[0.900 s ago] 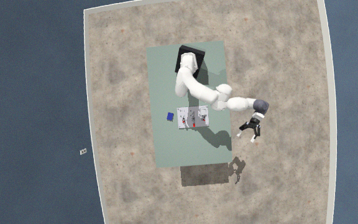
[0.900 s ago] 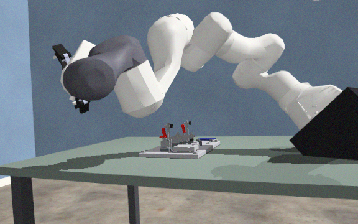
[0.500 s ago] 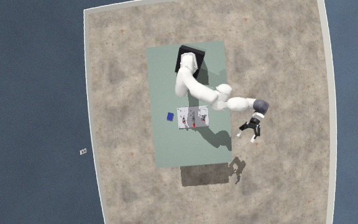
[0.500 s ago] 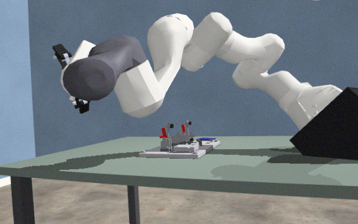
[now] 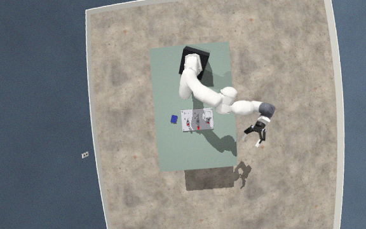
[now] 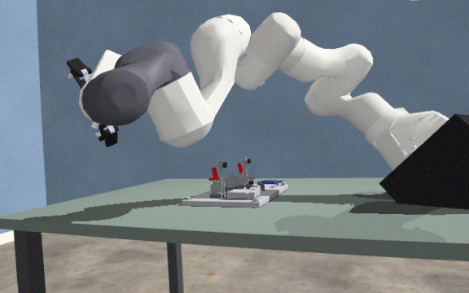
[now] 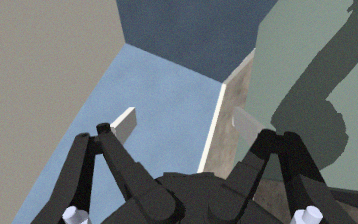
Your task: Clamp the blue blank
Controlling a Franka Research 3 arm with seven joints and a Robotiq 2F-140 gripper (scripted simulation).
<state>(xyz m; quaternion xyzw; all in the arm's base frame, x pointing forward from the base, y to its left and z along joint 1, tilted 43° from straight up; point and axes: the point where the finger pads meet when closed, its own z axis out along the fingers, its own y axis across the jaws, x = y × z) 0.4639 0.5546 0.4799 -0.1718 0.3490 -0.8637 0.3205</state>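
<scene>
- Blue walls and a mottled floor surround my green table.
- Left on it, the blue blank lies outside the nests, just beside the plate.
- Red-handled clamps stand up in my way there; the arm's shadow crosses the plate.
- In its right-hand nest I see a pale part, slot too small to make out.
- My arm reaches out bent, past the table's right edge.
- The gripper hangs over the floor, fingers wide, holding nothing.
</scene>
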